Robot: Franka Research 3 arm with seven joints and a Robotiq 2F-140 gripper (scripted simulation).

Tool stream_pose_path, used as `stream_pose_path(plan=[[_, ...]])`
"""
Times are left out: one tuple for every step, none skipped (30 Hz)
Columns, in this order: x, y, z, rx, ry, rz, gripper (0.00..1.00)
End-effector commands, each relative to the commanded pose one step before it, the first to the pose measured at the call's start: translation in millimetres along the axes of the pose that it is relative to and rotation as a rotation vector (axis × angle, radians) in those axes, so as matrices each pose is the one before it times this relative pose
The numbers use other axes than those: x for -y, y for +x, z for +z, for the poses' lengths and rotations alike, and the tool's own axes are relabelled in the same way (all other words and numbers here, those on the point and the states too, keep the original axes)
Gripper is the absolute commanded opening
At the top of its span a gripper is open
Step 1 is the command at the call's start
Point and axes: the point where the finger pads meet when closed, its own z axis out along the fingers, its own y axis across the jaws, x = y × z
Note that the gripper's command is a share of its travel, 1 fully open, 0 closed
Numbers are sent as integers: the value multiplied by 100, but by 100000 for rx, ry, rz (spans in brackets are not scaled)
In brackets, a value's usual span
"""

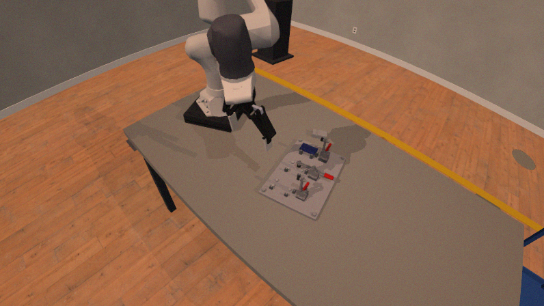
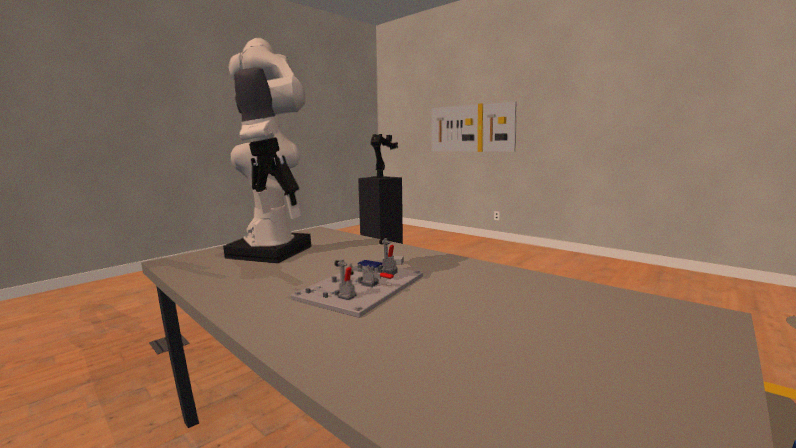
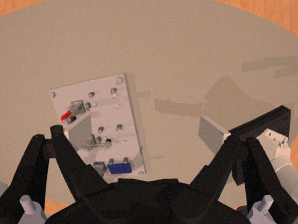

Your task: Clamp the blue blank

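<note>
A grey fixture plate [image 1: 319,203] [image 2: 356,304] [image 3: 100,96] with three nests and three red-handled clamps lies on the table. The blue blank [image 1: 308,148] [image 2: 367,263] [image 3: 120,168] lies on the plate at the nest nearest the robot; I cannot tell whether it is seated. That nest's clamp handle [image 1: 328,146] [image 2: 390,249] stands upright. The middle handle [image 1: 328,176] lies flat, and the third handle [image 1: 305,185] [image 2: 348,273] stands up. The grey finished part [image 1: 319,132] lies on the table just beyond the plate's corner. My gripper [image 1: 262,131] [image 2: 274,189] [image 3: 145,125] is open and empty, high above the table between the robot's base and the plate.
The robot's black base [image 1: 207,117] [image 2: 267,250] stands at the table's far end. A black pedestal with a camera [image 2: 380,214] stands on the floor behind the table [image 1: 381,246] [image 2: 501,345]. A yellow floor line [image 1: 418,154] runs along one side.
</note>
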Motion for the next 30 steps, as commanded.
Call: stream_pose_path(plan=[[28, 91, 18, -429, -112, -1862, 100], [0, 0, 0, 0, 0, 0, 100], [1196, -1701, 556, -1509, -1331, -13738, 100], [0, 0, 0, 0, 0, 0, 100], [0, 0, 0, 0, 0, 0, 100], [0, 0, 0, 0, 0, 0, 100], [0, 0, 0, 0, 0, 0, 100], [0, 0, 0, 0, 0, 0, 100], [0, 0, 0, 0, 0, 0, 100], [0, 0, 0, 0, 0, 0, 100], [0, 0, 0, 0, 0, 0, 100], [0, 0, 0, 0, 0, 0, 100], [0, 0, 0, 0, 0, 0, 100], [0, 0, 0, 0, 0, 0, 100], [0, 0, 0, 0, 0, 0, 100], [0, 0, 0, 0, 0, 0, 100], [0, 0, 0, 0, 0, 0, 100], [0, 0, 0, 0, 0, 0, 100], [0, 0, 0, 0, 0, 0, 100], [0, 0, 0, 0, 0, 0, 100], [0, 0, 0, 0, 0, 0, 100], [0, 0, 0, 0, 0, 0, 100], [0, 0, 0, 0, 0, 0, 100], [0, 0, 0, 0, 0, 0, 100], [0, 0, 0, 0, 0, 0, 100], [0, 0, 0, 0, 0, 0, 100], [0, 0, 0, 0, 0, 0, 100], [0, 0, 0, 0, 0, 0, 100], [0, 0, 0, 0, 0, 0, 100], [0, 0, 0, 0, 0, 0, 100]])
